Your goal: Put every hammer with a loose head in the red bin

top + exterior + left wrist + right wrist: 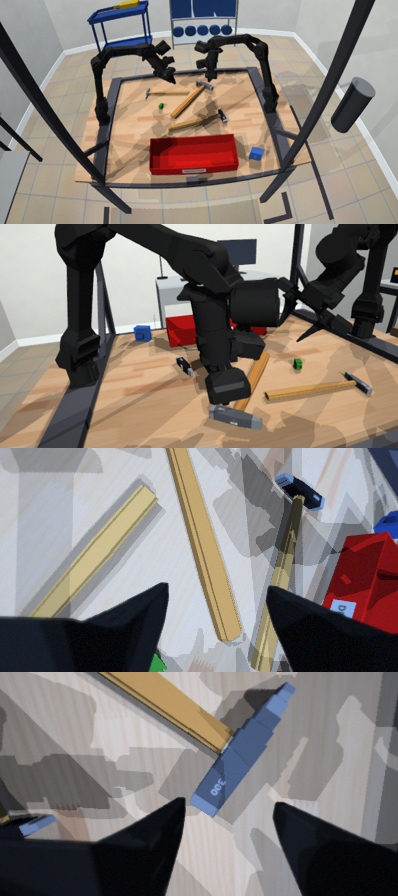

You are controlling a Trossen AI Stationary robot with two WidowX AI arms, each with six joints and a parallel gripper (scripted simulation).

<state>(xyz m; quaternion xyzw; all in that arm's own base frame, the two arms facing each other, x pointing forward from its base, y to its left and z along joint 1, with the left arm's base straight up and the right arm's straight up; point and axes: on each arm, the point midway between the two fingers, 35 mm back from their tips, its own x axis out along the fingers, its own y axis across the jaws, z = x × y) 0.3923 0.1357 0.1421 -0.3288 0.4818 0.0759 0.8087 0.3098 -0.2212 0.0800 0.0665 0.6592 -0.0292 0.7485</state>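
Note:
The long hammer with the grey head marked 300 (204, 85) (236, 417) (240, 757) lies slanted across the middle of the table. My right gripper (209, 80) (229, 807) is open over one end of its head, holding nothing. My left gripper (174, 82) (217, 591) is open and raised above the table, holding nothing; the long hammer's handle passes below, between its fingers in the left wrist view. The black-headed hammer (191, 123) (184, 366) (300, 491) lies nearer the bin. The thin-handled hammer (167, 92) (311, 390) (100, 548) lies apart. The red bin (222, 167) (179, 330) (350, 568) shows no hammer inside.
A small green block (161, 106) (298, 363) lies between the thin-handled hammer and the long handle's end. A blue block (256, 154) (142, 333) (387, 523) stands beside the bin. The two arms reach close together above the hammers, and a dark frame edges the table.

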